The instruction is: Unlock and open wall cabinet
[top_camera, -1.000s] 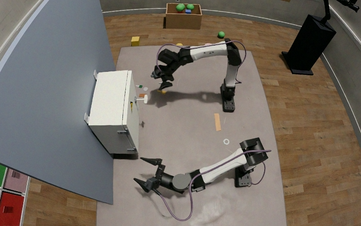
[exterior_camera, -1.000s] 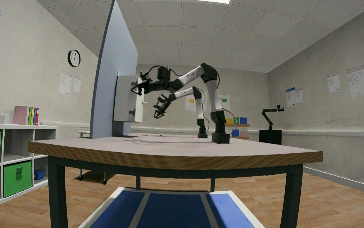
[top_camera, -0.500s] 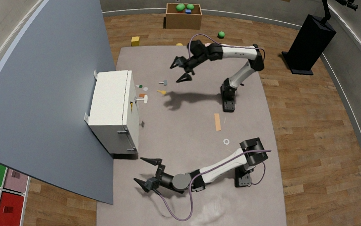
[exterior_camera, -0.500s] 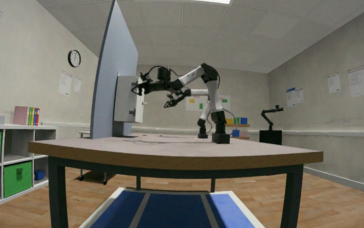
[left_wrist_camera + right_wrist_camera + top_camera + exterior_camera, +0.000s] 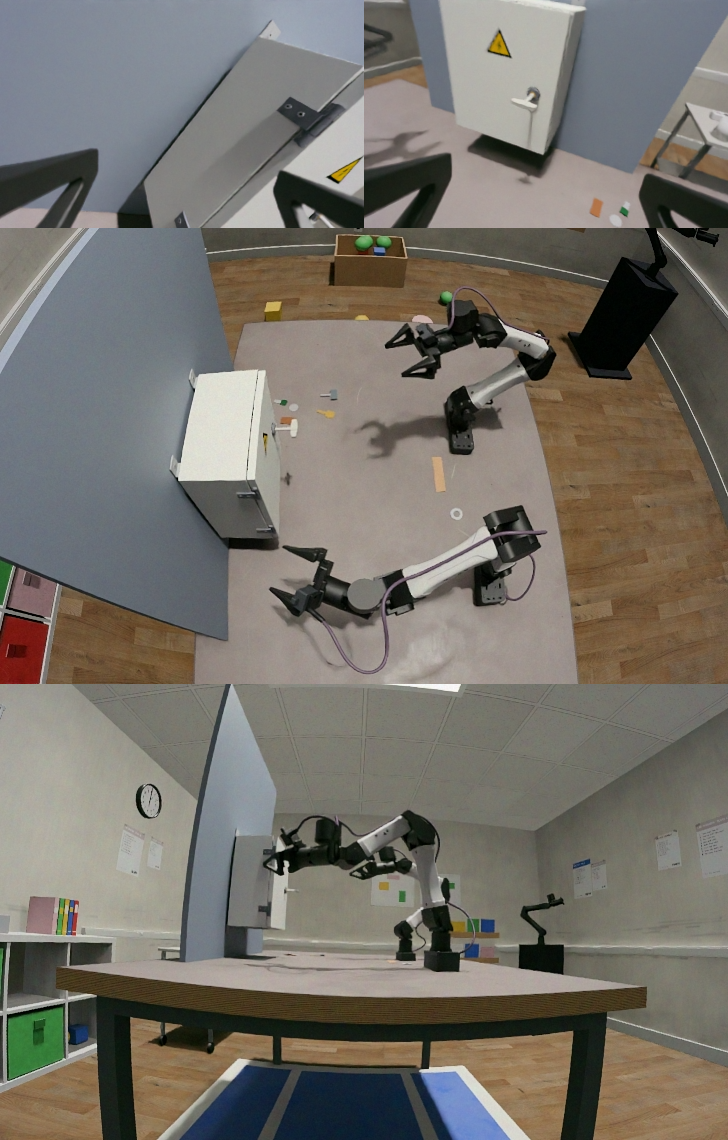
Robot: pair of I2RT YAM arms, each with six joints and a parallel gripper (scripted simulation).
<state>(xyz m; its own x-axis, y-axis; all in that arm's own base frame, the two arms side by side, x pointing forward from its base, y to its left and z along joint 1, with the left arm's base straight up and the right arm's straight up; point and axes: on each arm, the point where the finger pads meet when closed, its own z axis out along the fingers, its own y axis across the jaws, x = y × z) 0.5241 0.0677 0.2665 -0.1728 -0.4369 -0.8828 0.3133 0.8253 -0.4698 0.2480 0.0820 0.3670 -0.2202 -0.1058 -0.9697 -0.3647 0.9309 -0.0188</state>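
From the top, the cabinet point(image 5: 217, 426) point(image 5: 248, 882) point(image 5: 225, 130) point(image 5: 564, 95) has its door point(image 5: 268, 480) point(image 5: 278, 909) point(image 5: 310, 160) point(image 5: 479, 85) shut, the key point(image 5: 293, 428) point(image 5: 291, 890) point(image 5: 525, 104) standing out from its front. The right gripper point(image 5: 393, 361) point(image 5: 352, 873) point(image 5: 548, 174) is in front of the cabinet, well apart from the key, jaws wide and holding nothing. The left gripper point(image 5: 277, 567) point(image 5: 272, 865) point(image 5: 188, 169) is beside the cabinet's hinge end, also wide and empty.

In the exterior view, the key pokes out level from the cabinet's door, so a straight approach should suit it.

The left wrist view shows the upper hinge point(image 5: 248, 494) point(image 5: 300, 114) on the cabinet's side, between the spread fingers. The door looks rigid and should swing with modest effort, but pulling near that hinge would be heavy work.

In the right wrist view, the key sits in the lock point(image 5: 534, 93), near the cabinet's edge away from the hinges. Its crossbar looks hard, smooth and perhaps slippery: grip it squarely across the middle, turn about the shank, and avoid sideways prying. Once unlocked, it could serve as a pull, or the door's free edge could.
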